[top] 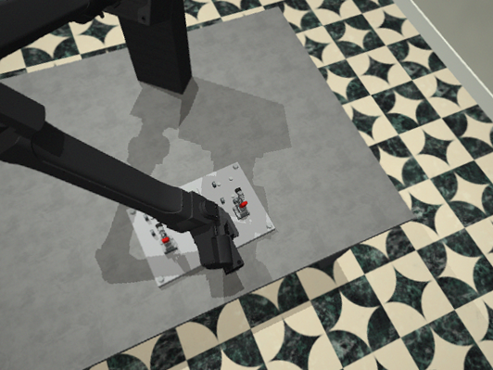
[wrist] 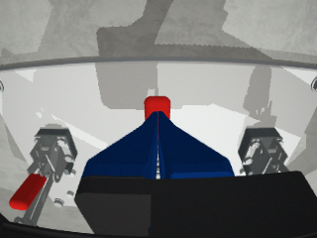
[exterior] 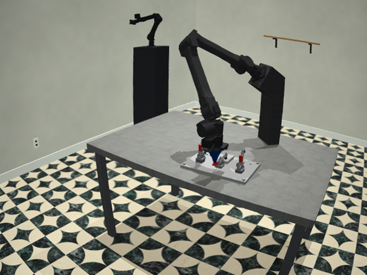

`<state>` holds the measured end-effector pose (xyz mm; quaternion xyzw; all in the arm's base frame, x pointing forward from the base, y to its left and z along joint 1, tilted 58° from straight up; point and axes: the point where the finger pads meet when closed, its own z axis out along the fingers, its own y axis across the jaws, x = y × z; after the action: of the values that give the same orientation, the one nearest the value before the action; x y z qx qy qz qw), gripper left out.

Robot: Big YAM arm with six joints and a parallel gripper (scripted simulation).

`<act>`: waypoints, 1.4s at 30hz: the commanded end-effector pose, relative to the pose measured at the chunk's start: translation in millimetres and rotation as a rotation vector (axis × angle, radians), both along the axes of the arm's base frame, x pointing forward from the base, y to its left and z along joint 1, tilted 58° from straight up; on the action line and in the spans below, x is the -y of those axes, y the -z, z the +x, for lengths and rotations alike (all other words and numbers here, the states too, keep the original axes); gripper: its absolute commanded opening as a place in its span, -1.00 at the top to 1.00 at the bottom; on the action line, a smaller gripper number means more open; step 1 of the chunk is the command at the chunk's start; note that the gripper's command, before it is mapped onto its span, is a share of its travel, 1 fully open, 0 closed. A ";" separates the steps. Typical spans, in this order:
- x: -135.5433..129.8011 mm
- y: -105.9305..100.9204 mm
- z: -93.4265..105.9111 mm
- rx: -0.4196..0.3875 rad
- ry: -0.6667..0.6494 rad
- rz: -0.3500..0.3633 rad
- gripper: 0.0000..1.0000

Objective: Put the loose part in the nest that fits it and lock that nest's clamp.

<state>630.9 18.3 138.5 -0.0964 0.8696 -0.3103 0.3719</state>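
Loose part seemingly nested, its clamp handle pressed low

Across the worktop (top: 335,177) (exterior: 140,144) (wrist: 272,20), the black arm (top: 111,180) (exterior: 198,74) reaches down to the pale fixture plate (top: 185,264) (exterior: 188,165) (wrist: 198,84). Two outer clamps flank the work: one on the exterior view's right (top: 241,209) (exterior: 240,166) (wrist: 52,151), the other on its left (top: 167,243) (exterior: 200,157) (wrist: 263,154). Both have upright handles in that view and look unlocked, as idle nests should be.

Between them, a flat grey block, which I take to be the loose part (exterior: 229,158), lies behind the middle clamp (exterior: 220,162). Placing therefore appears done, though its fit on the pads and against the blocks cannot be checked: the arm and the tool hide it in the top and wrist views.

The tool (top: 233,265) (exterior: 214,163) (wrist: 158,119) is narrow, blue fingers together, nothing between them. Its tips are at the red middle handle (exterior: 214,164) (wrist: 158,104), which sits low. Locking looks nearly or fully complete; what remains is confirming that the handle is at its stop and the bar flat on the part, then backing away.
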 end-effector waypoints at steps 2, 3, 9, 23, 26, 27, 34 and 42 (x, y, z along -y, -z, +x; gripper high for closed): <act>1.1 -2.5 4.7 0.010 -0.002 0.000 1.00; 1.1 -2.5 4.7 0.010 -0.002 0.000 1.00; 1.1 -2.5 4.7 0.010 -0.002 0.000 1.00; 7.5 2.2 8.0 0.006 0.005 -0.001 1.00; 7.3 2.4 8.0 0.007 0.006 -0.001 1.00; 7.3 2.4 8.0 0.007 0.006 -0.001 1.00; 7.3 2.4 8.0 0.007 0.006 -0.001 1.00; 7.3 2.4 8.0 0.007 0.006 -0.001 1.00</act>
<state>631.7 18.2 138.5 -0.0968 0.8693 -0.3102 0.3724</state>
